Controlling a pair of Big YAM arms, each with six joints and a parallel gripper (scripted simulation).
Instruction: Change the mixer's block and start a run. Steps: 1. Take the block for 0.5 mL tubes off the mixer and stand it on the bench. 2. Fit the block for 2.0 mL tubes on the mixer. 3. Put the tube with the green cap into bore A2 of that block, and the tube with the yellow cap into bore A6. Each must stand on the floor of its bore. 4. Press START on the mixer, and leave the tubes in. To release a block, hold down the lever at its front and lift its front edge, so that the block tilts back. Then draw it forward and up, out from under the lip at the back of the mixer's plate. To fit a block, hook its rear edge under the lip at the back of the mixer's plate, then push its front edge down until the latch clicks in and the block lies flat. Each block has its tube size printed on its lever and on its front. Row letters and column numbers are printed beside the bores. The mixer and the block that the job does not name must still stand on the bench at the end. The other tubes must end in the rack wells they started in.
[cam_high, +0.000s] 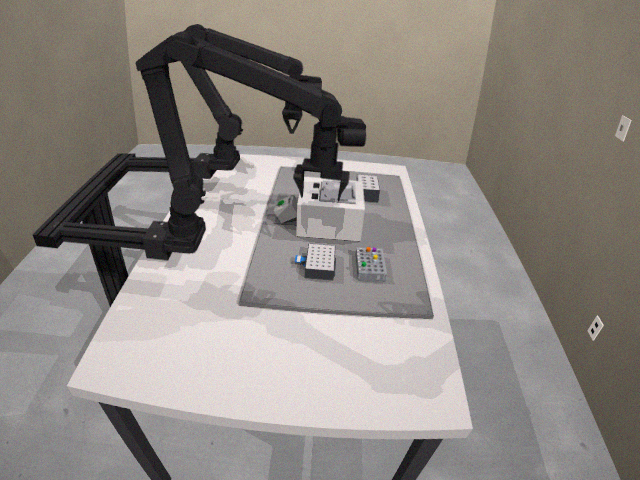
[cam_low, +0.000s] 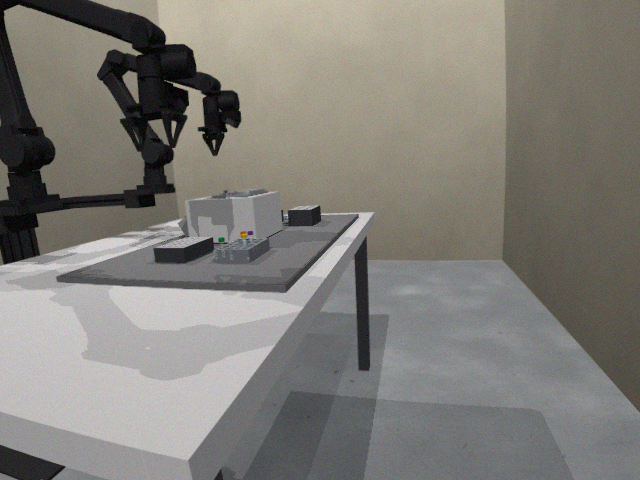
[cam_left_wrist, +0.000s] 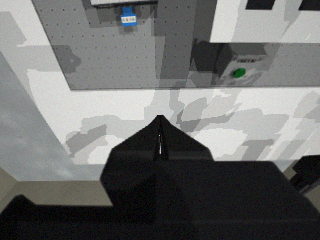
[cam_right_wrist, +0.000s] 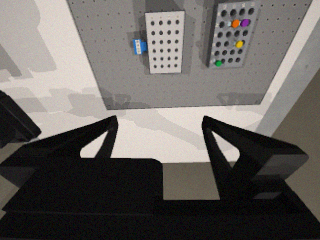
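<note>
The mixer (cam_high: 329, 223) (cam_low: 266, 215) (cam_left_wrist: 280, 31) stands mid-mat; I see no block on its plate. One block (cam_high: 320, 269) (cam_low: 181, 253) (cam_right_wrist: 165, 37) with small bores stands beside the rack (cam_high: 371, 276) (cam_right_wrist: 212, 46); another block (cam_high: 372, 195) (cam_low: 303, 216) stands at the mixer's far side. Lever prints are too small to read. The green cap (cam_high: 363, 264) (cam_right_wrist: 218, 63) and yellow cap (cam_high: 375, 256) (cam_right_wrist: 239, 44) are in the rack. My right gripper (cam_high: 321, 197) (cam_low: 156, 148) (cam_right_wrist: 159, 120) is open, empty, raised. My left gripper (cam_high: 292, 131) (cam_low: 215, 153) (cam_left_wrist: 160, 120) is shut, empty, raised.
The green START button (cam_high: 280, 202) (cam_left_wrist: 239, 73) is on the mixer's sloped front panel. Orange (cam_high: 368, 249) (cam_right_wrist: 235, 23) and purple (cam_high: 374, 249) (cam_right_wrist: 245, 23) caps stand in the rack. The blue levers (cam_left_wrist: 128, 19) (cam_right_wrist: 139, 46) of both blocks point toward the arms' side.
</note>
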